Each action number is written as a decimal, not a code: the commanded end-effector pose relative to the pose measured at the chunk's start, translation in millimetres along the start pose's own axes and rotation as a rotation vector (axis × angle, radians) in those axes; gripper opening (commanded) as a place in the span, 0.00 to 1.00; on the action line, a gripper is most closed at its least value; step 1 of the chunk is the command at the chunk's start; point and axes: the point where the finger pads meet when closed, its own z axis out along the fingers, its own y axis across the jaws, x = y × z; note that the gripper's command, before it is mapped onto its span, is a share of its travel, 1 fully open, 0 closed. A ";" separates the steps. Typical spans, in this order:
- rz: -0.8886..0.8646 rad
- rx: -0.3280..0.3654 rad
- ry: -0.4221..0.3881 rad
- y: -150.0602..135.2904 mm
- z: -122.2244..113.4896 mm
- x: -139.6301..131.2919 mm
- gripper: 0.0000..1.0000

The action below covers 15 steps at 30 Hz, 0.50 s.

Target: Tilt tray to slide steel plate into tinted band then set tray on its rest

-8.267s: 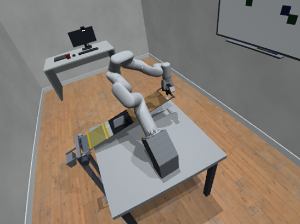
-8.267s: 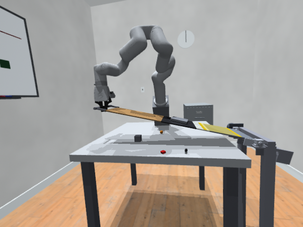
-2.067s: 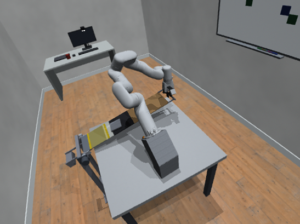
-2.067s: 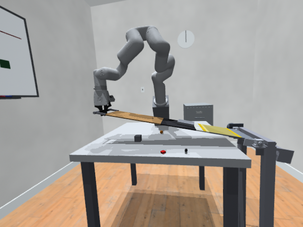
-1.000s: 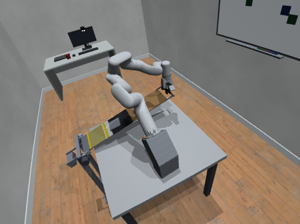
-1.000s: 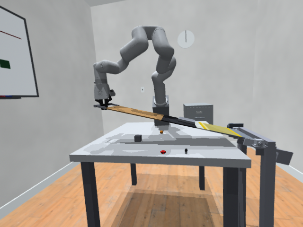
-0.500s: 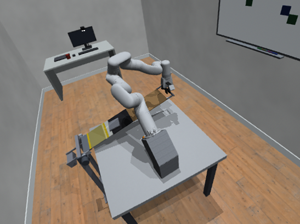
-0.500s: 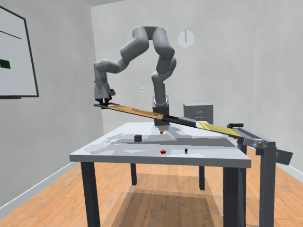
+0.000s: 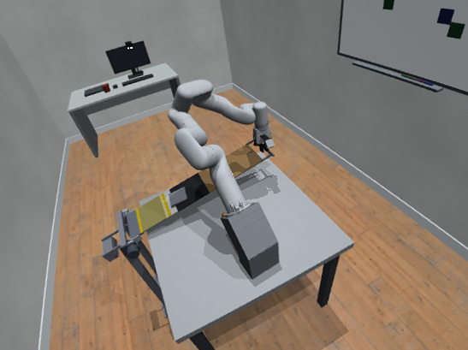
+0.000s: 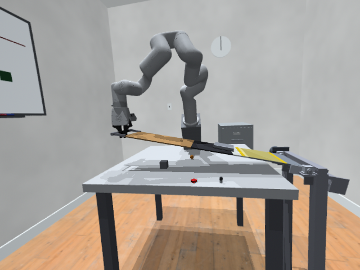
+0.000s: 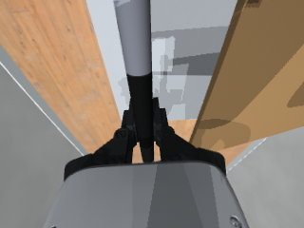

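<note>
The long tray (image 10: 185,143) is tilted, its handle end raised and its far end low at the pivot stand (image 10: 306,169). My gripper (image 10: 124,132) is shut on the tray's handle bar (image 11: 142,95), which also shows in the top view (image 9: 265,151). The grey steel plate (image 10: 223,145) lies flat on the dark part of the bed, just uphill of the tinted yellow band (image 10: 260,155). In the top view the plate (image 9: 179,195) sits beside the band (image 9: 153,211), next to its nearer solid yellow line (image 9: 165,202). The brown bed section (image 9: 241,159) lies near the gripper.
The tray rest, a small dark block (image 10: 163,163), stands on the table below the raised end. A red piece (image 10: 193,180) and a small black knob (image 10: 220,179) lie near the table's front edge. The arm's base block (image 9: 251,239) stands mid-table.
</note>
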 end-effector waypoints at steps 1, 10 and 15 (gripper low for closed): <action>0.001 -0.001 0.001 -3.3 3.3 0.7 0.00; 0.001 -0.001 0.001 -1.8 -4.9 0.7 0.00; 0.001 -0.001 0.001 -1.8 -4.6 0.7 0.00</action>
